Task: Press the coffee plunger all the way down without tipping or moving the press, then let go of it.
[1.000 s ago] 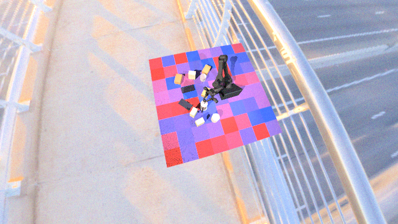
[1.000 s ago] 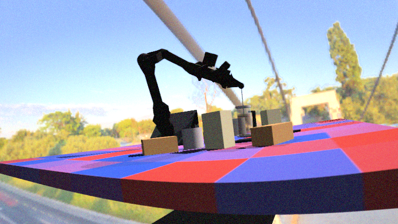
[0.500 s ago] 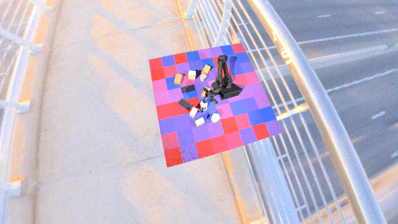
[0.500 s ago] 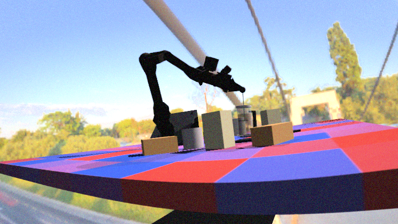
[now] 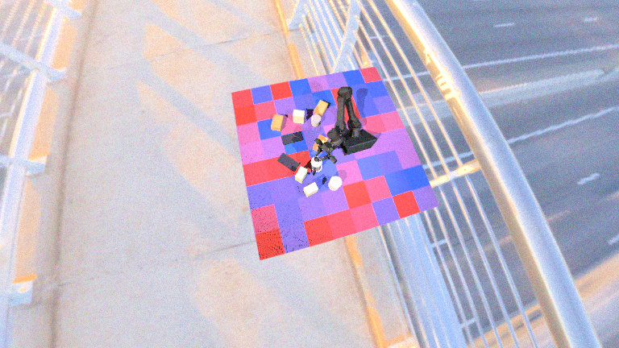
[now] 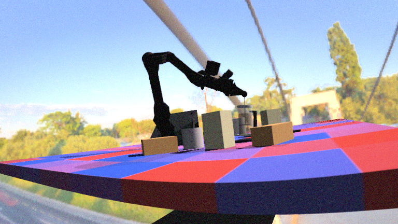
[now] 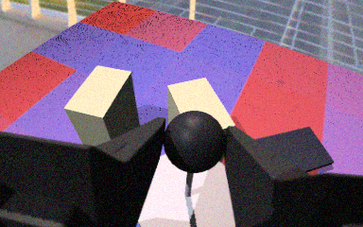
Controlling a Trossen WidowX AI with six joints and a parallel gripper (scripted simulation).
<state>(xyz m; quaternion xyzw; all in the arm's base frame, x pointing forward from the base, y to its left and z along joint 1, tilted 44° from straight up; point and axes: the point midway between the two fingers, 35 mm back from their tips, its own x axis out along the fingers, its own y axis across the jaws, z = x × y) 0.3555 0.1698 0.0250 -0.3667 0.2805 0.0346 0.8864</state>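
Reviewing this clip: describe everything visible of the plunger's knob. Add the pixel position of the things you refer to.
The plunger knob (image 6: 244, 94) (image 7: 195, 142) is a smooth, dark, nearly black ball, perhaps plastic. It tops a thin rod (image 6: 244, 101) (image 7: 189, 185) rising from the coffee press (image 6: 244, 110) (image 7: 165, 200). The gripper's fingers close on it from both sides. A visible length of rod separates it from the press lid, so the plunger is not fully down. The rod looks upright from outside; any surface markings cannot be made out.
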